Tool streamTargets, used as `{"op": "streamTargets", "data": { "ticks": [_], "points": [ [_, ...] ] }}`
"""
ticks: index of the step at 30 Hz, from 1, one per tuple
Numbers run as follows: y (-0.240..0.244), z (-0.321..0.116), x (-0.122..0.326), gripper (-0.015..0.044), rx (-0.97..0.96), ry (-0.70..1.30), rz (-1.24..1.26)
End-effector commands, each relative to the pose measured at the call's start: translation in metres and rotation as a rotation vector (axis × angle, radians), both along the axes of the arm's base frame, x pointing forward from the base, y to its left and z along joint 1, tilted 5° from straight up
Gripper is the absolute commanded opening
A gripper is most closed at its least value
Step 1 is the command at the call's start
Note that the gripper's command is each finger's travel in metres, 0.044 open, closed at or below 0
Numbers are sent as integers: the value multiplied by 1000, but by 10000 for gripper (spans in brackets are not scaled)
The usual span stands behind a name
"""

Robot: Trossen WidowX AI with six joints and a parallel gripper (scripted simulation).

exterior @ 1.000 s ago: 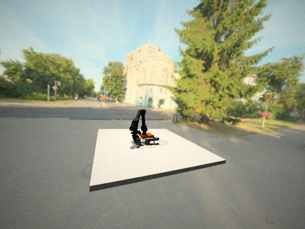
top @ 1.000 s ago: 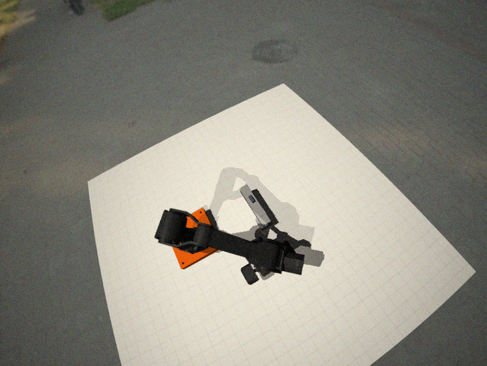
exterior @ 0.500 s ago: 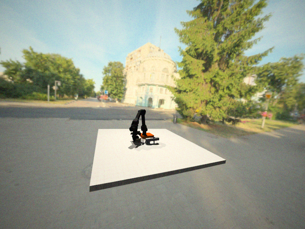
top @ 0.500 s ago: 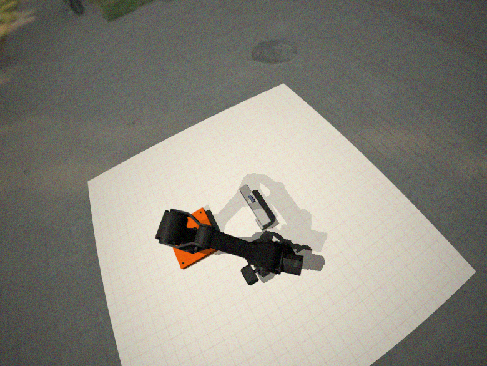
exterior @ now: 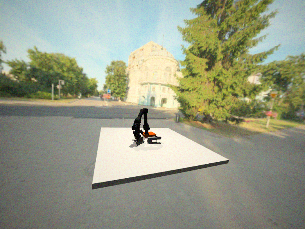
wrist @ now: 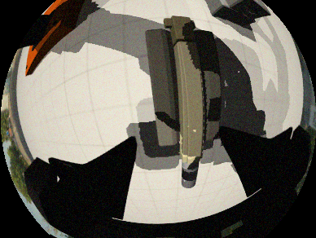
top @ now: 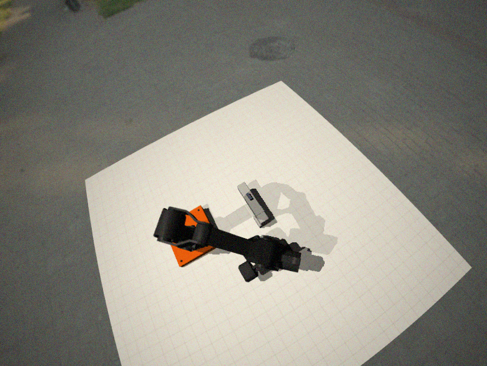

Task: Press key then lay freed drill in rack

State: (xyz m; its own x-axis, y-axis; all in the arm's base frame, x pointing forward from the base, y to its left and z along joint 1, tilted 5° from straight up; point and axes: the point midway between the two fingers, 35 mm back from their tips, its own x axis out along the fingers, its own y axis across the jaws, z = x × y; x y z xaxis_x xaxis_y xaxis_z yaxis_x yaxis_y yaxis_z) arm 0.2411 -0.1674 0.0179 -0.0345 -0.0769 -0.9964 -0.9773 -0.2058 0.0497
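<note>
A long low fixture (top: 255,208) (exterior: 156,137) stands beside the robot's base, with a raised bar over a darker base. A small dark blue piece (top: 249,196) shows on its top. In the wrist view an olive bar (wrist: 189,94) runs between grey side blocks and ends in a short grey and black round piece (wrist: 188,176). My gripper (wrist: 180,136) is open, its two black fingers standing wide apart on either side of the bar's near end, with gaps to both. I cannot tell for certain which parts are the key, the drill and the rack.
The robot's orange base plate (top: 181,257) (exterior: 149,134) (wrist: 34,59) is left of the fixture in the top view. The arm folds out over the white platform (top: 157,315) (exterior: 138,165). A dark block (wrist: 240,14) shows at the wrist view's upper right.
</note>
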Motion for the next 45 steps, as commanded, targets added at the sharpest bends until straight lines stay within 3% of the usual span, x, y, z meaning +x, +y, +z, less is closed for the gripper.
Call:
{"op": "streamTargets", "data": {
  "ticks": [1,19,33,45],
  "points": [
    [1,17,1,440,-5,-7,0],
    [2,87,19,440,-71,-83,32],
    [9,233,81,440,-422,-554,149],
    [43,384,73,440,-657,-998,169]
  ]
}}
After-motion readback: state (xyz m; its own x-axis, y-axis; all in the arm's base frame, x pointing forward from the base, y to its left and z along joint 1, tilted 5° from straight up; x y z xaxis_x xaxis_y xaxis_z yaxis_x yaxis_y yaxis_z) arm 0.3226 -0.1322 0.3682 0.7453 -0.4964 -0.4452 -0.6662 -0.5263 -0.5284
